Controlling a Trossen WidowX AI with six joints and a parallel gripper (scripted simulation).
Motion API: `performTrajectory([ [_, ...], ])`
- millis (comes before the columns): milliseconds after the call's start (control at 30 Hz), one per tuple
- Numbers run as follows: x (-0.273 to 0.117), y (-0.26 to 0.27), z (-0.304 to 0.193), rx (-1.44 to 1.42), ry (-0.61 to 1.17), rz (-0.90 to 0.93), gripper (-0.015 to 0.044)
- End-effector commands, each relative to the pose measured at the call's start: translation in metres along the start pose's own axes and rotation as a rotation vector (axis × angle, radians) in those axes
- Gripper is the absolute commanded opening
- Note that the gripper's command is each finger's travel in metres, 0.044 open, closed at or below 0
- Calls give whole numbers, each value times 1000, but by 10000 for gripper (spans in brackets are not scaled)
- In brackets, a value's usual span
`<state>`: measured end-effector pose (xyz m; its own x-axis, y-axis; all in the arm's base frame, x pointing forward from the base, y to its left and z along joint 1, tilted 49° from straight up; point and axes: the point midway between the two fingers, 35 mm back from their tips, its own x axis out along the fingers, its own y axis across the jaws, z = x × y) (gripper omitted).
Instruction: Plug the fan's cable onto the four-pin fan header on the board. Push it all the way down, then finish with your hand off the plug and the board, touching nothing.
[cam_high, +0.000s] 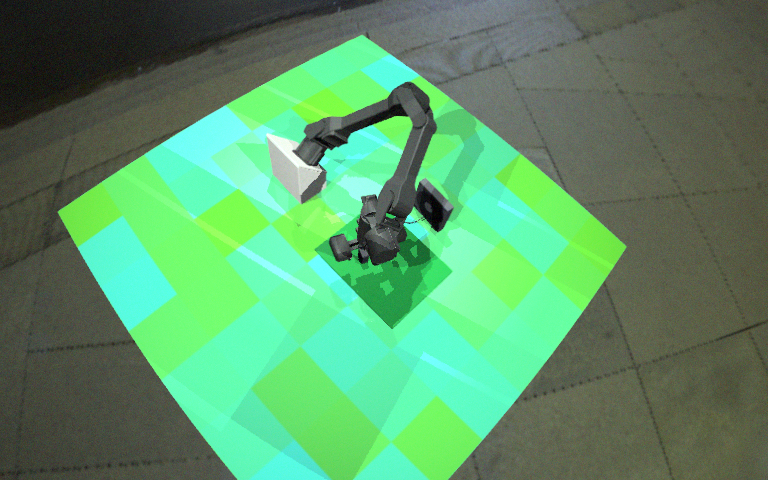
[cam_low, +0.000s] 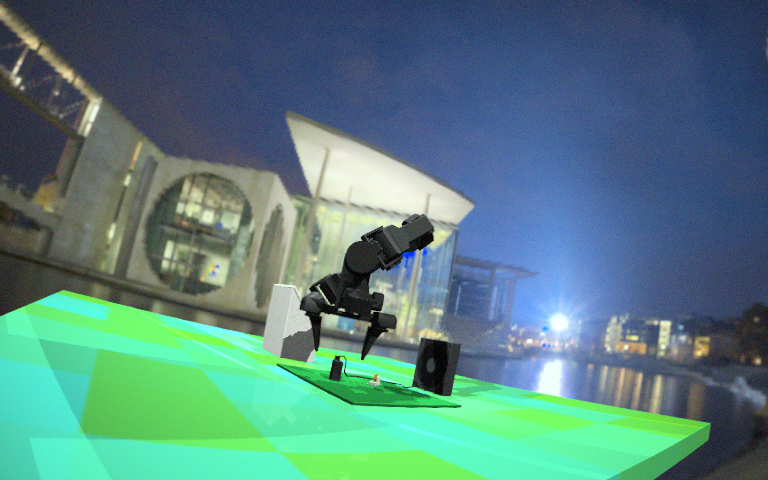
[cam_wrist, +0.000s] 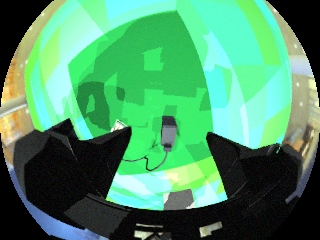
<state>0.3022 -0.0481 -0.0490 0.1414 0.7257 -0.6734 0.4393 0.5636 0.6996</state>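
Gripper (cam_low: 340, 348) hanging over the board (cam_low: 396, 396), jaws spread wide, nothing between them. In the exterior view the two pointed fingers (cam_low: 314, 333) aim straight down, tips above the plug (cam_low: 336, 367) and clear of it. The plug stands upright near the board's left end, just left of centre frame, a dark little block with its cable (cam_low: 359, 375) trailing right along the board toward the fan (cam_low: 436, 365). Between plug and fan sits the header (cam_low: 374, 380), small and pale, on the green surface, well apart from the plug. So the plug is not on the header. The fan stands upright at the board's right edge, its round opening facing the camera.

Wrist view now: the plug (cam_wrist: 170, 132) sits dead centre between the two dark fingers, which frame the lower left and lower right. The thin cable (cam_wrist: 148, 160) curls off to the lower left of it. A pale speck (cam_wrist: 119, 126) left of the plug looks like the header, though it is too small to be sure.

From the top, the arm (cam_high: 416, 135) arches from the white base block (cam_high: 294, 166) at upper centre-left, then drops down over the board (cam_high: 396, 300), hiding the plug. The fan (cam_high: 433, 203) sits just right of the arm. The mat (cam_high: 169, 283) fills the middle of the frame
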Motion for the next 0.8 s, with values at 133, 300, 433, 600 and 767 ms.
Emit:
performTrajectory([
  [133, 15, 0, -3, 7, 9, 6, 440],
  [300, 23, 0, -3, 7, 9, 6, 440],
  [433, 30, 1, -3, 7, 10, 7, 440],
  [600, 38, 1, -4, 7, 10, 8, 440],
  [767, 40, 1, -4, 7, 10, 8, 440],
])
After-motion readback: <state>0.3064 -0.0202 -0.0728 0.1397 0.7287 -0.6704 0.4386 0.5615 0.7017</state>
